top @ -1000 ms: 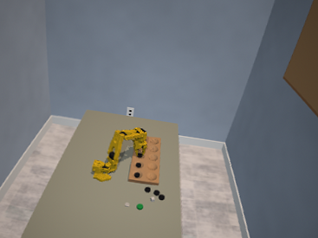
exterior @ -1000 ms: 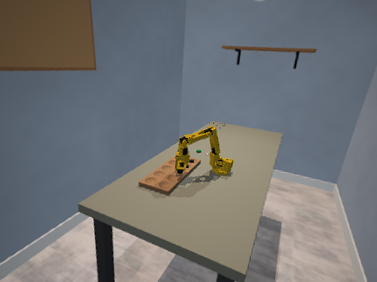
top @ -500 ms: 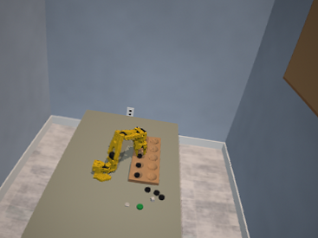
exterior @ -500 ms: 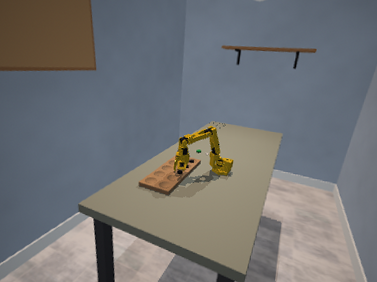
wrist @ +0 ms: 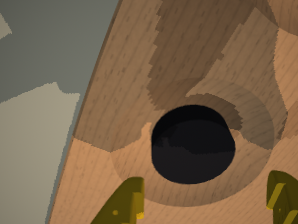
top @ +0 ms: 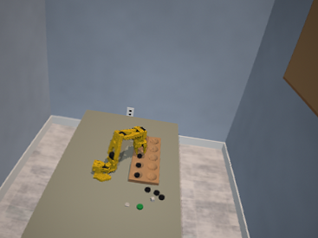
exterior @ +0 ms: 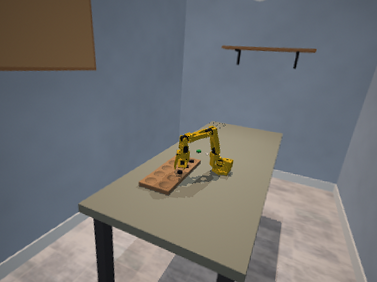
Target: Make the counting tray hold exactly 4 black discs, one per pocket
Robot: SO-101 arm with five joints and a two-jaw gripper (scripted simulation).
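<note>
The wooden counting tray point(top: 143, 181) point(exterior: 153, 189) point(wrist: 90, 165) has black discs in three pockets of its arm-side row: one disc point(top: 137, 175), a second disc point(top: 138, 165) and a third disc point(top: 139, 155) point(exterior: 179, 172) point(wrist: 192, 150). My gripper point(top: 141, 151) point(exterior: 180, 168) point(wrist: 206, 189) is open just above the third disc, with gaps on both sides of it in the wrist view. That disc sits within its pocket; whether it lies quite flat is hard to tell. Three loose black discs point(top: 148, 189) point(top: 156, 192) point(top: 161, 197) lie on the table off the tray's end.
A green disc point(top: 140, 206) point(exterior: 198, 151), a small white cube point(top: 152, 199) and a small whitish piece point(top: 127, 204) lie beyond the loose black discs. The arm's base point(top: 104, 169) point(exterior: 223, 166) stands beside the tray. The tray's other row holds no discs in the top view.
</note>
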